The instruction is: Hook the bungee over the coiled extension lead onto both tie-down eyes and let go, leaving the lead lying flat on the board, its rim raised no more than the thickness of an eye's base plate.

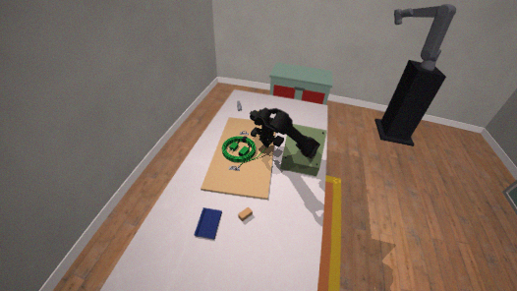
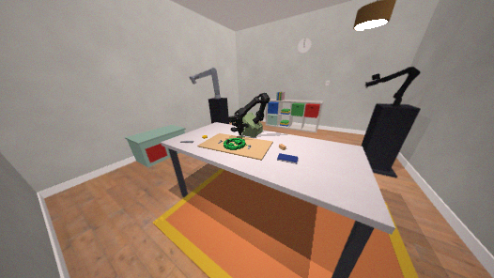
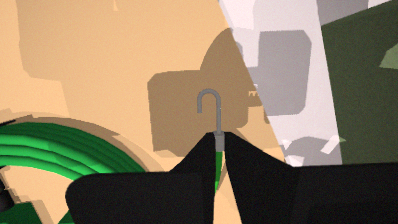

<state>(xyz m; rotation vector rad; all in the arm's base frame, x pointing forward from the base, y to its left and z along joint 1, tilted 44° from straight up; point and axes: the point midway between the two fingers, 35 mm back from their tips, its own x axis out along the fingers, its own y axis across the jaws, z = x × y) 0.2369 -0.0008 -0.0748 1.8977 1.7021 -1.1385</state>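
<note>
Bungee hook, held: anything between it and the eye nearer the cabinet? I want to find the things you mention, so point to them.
Nothing visible stands between the hook [image 3: 219, 115] and that eye [image 1: 244, 133] [image 2: 220, 141]; the coiled lead [image 1: 225, 149] [image 2: 225, 144] [image 3: 60, 147] lies beside the path, though the arm [image 1: 282, 122] [image 2: 254, 102] hides some board [image 1: 236, 184] [image 2: 257, 151] [image 3: 115, 100].

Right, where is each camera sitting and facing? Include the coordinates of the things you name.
Top: high over one table end, angled down its length; the whole arm [image 1: 281, 121] [image 2: 264, 100] shows.
Exterior: off a long side, looking across the table; the arm shows beyond the board [image 1: 236, 184] [image 2: 255, 152] [image 3: 125, 35].
Wrist: on the gripper, facing the board past both fingers.
Top and exterior share the blue item [image 1: 208, 223] [image 2: 287, 159].
</note>
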